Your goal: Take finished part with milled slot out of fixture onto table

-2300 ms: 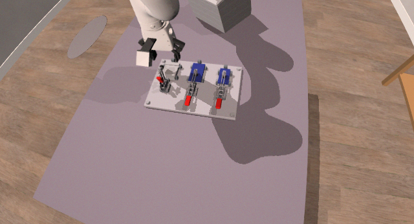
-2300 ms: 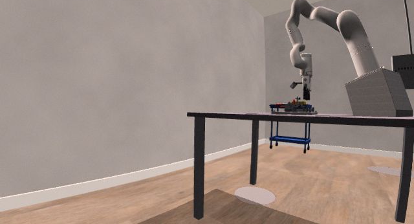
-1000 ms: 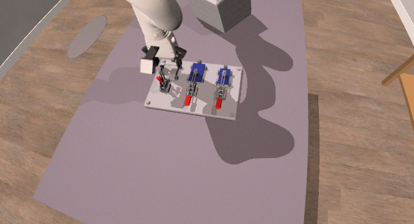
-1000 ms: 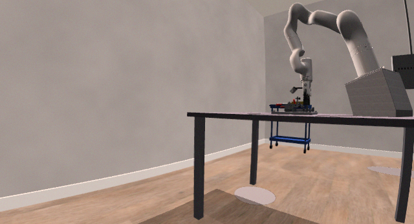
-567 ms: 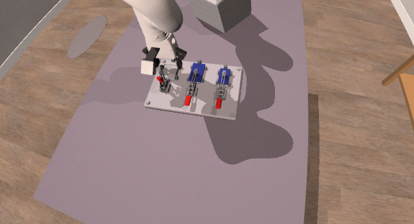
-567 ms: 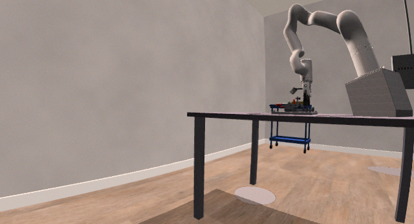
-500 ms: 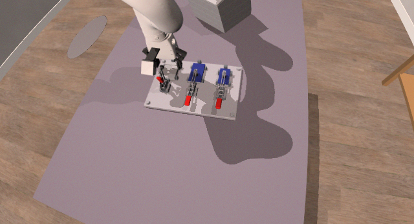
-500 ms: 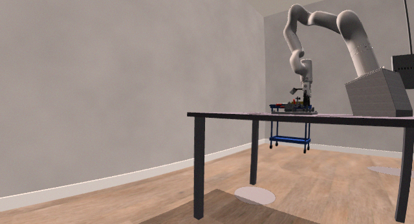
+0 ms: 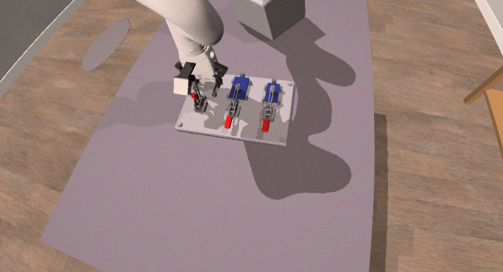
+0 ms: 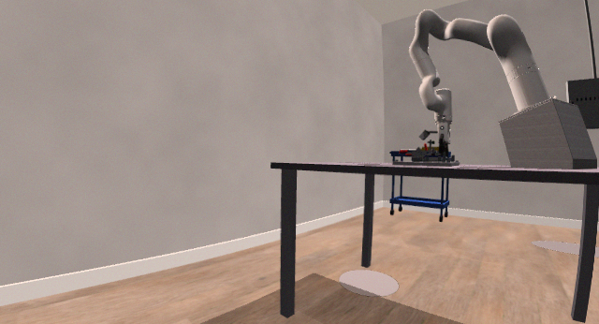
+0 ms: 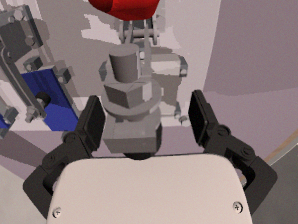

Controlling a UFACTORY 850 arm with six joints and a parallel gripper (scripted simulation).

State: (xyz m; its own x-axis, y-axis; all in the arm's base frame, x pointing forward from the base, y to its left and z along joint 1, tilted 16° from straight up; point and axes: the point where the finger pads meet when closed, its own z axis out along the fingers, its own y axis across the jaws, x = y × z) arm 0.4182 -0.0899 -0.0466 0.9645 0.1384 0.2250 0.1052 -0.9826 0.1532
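The table [image 9: 157, 185] [image 10: 328, 166] spreads under everything, with the arm [image 9: 196, 16] [image 10: 468, 31] reaching over it from a grey block [image 9: 284, 14] [image 10: 533, 139] at the far side. A blue cart [image 10: 419, 202] stands beyond the table.

The plate [image 9: 251, 131] lies on the table, its three stations side by side. Seen from above, the middle blank [image 9: 245, 84] [image 11: 56, 102] and the right blank [image 9: 277, 92] [image 11: 2, 123] sit toward the far edge, each under its clamp's bar.

The gripper [image 9: 204, 90] [image 10: 444, 156] [image 11: 145, 103] points down at the left station, spread fully wide with nothing gripped. The left clamp [image 9: 200, 104] [image 11: 132, 95] is swung up, its spindle showing between the fingers in the wrist view (it hides much of that nest). The slotted part's place cannot be told for certain.

Smallest are the red handles: middle [image 9: 228, 122] and right [image 9: 266, 126] lie toward the near edge; the left handle [image 9: 194, 96] [image 11: 135, 7] is raised.
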